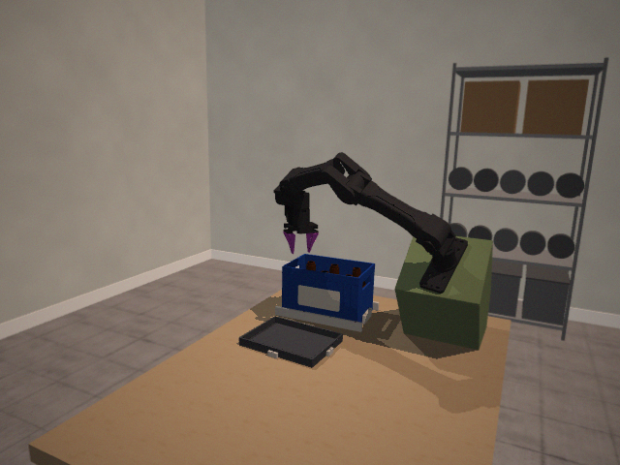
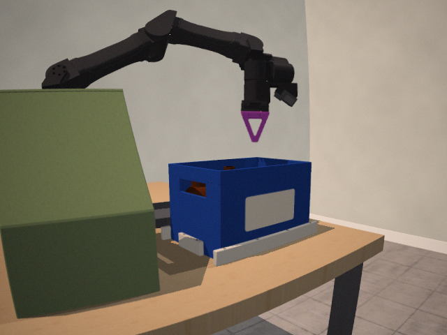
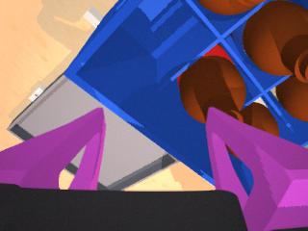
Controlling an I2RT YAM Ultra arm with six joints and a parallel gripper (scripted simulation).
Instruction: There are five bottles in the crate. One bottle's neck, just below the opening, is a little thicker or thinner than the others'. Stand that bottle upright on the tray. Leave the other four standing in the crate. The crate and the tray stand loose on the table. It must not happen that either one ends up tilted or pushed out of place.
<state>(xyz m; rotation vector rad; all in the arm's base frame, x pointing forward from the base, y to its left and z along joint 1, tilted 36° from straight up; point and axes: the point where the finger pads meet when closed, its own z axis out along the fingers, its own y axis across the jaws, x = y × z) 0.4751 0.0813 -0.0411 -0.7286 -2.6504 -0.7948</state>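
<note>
The blue crate [image 1: 353, 300] [image 2: 195, 220] [image 3: 117, 72] stands on the table. Several brown bottles stand in its compartments; one bottle [image 1: 311, 265] [image 3: 202, 91] shows near the right fingertip in the wrist view, and others show beside it, including a bottle [image 3: 271, 38] further right. A difference in neck thickness cannot be told; several necks are hidden or cut off. The dark tray [image 1: 288, 340] [image 3: 130, 140] lies beside the crate, with nothing on it. My gripper [image 1: 300, 251] [image 2: 254, 140] [image 3: 155, 116] is open and empty above the crate, fingers pointing down, clear of its rim.
Pale strips [image 1: 320, 319] [image 2: 265, 243] lie along the crate's base. Small pale blocks [image 1: 272, 354] sit at the tray's edges. The green pedestal [image 1: 440, 315] [image 2: 79, 162] carries the arm beside the crate. A shelf rack [image 1: 515, 135] stands behind.
</note>
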